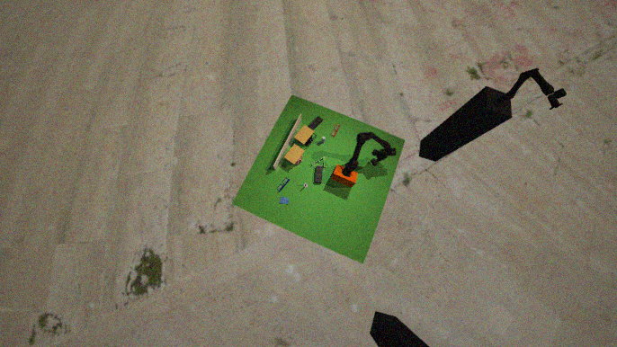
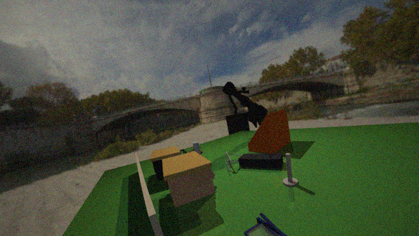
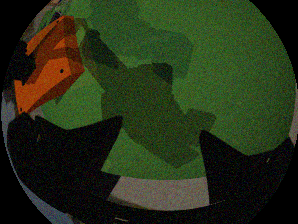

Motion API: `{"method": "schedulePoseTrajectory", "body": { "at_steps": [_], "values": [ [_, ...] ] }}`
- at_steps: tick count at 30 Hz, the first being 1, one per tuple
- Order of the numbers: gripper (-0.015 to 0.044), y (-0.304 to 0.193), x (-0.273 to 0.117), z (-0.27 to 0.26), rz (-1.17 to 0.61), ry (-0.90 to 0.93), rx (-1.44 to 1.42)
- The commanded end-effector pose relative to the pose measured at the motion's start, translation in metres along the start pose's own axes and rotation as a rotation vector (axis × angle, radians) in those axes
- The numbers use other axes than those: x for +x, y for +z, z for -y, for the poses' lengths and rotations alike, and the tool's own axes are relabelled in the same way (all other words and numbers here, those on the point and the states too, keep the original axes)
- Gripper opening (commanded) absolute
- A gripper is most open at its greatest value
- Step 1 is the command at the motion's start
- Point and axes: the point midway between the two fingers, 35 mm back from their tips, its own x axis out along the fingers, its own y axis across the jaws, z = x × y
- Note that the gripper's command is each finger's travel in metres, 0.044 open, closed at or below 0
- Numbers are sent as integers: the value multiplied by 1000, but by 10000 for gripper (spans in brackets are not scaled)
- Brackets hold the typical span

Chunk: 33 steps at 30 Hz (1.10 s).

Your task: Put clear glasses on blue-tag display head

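The clear glasses (image 1: 317, 162) (image 2: 229, 163) rest on the green mat (image 1: 324, 220) (image 2: 351, 171), beside a dark block. Two display heads show as tan-topped blocks: one (image 1: 294, 154) (image 2: 187, 164) nearer the exterior camera, the other (image 1: 304, 134) (image 2: 166, 153) behind it. Their faces are turned away or too small to read, and I cannot tell which has the blue tag. My gripper (image 3: 162, 128) is open and empty, with its fingers wide apart over its own shadow. It is on the far side of the orange base from the glasses and heads.
A long pale wall (image 1: 288, 141) (image 2: 145, 189) stands behind the heads. Blue glasses (image 1: 283, 184), red glasses (image 1: 335, 130), a dark block (image 1: 318, 174) (image 2: 260, 162), a small post on a disc (image 1: 305, 185) (image 2: 289, 171) and a blue cloth (image 1: 283, 200) are around.
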Motion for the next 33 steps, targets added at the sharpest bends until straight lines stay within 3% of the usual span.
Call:
{"method": "schedulePoseTrajectory", "body": {
  "at_steps": [1, 8, 17, 33],
  "values": [
    [426, 0, 0, 0, 0, 0, 0],
    [440, 0, 0, 0, 0, 0, 0],
    [204, 52, 19, 23, -5, -2, 97],
    [200, 212, 36, 52, 60, -118, 425]
  ]
}}
